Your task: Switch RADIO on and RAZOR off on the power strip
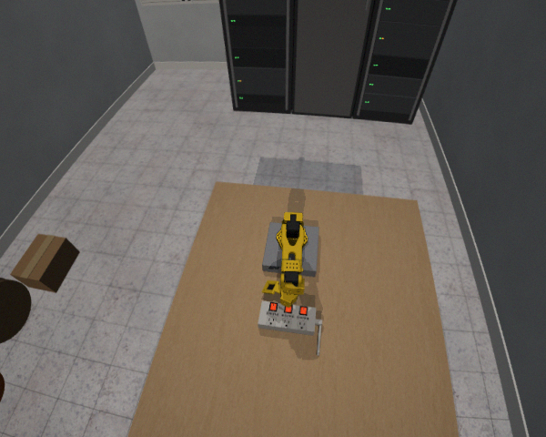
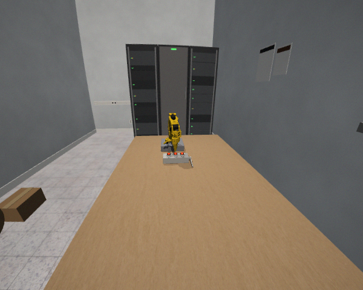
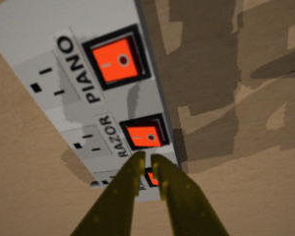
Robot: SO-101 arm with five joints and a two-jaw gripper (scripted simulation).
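The grey power strip (image 1: 286, 318) lies face up on the wooden table, just in front of the arm's base; it also shows in the exterior view (image 2: 175, 157). In the wrist view its PIANO switch (image 3: 117, 60) and RAZOR switch (image 3: 145, 136) both glow red. A third red switch (image 3: 152, 178) is mostly hidden behind my fingers and its label cannot be read. My yellow gripper (image 3: 147, 157) is shut and empty, with its tips at the near edge of the RAZOR switch. In the overhead view the gripper (image 1: 286, 299) points down at the strip's back edge.
A short grey cable stub (image 1: 318, 336) sticks out from the strip's right end. The arm stands on a grey base plate (image 1: 292, 248). Server racks (image 1: 329, 51) stand at the back of the room, and a cardboard box (image 1: 45, 262) lies on the floor to the left.
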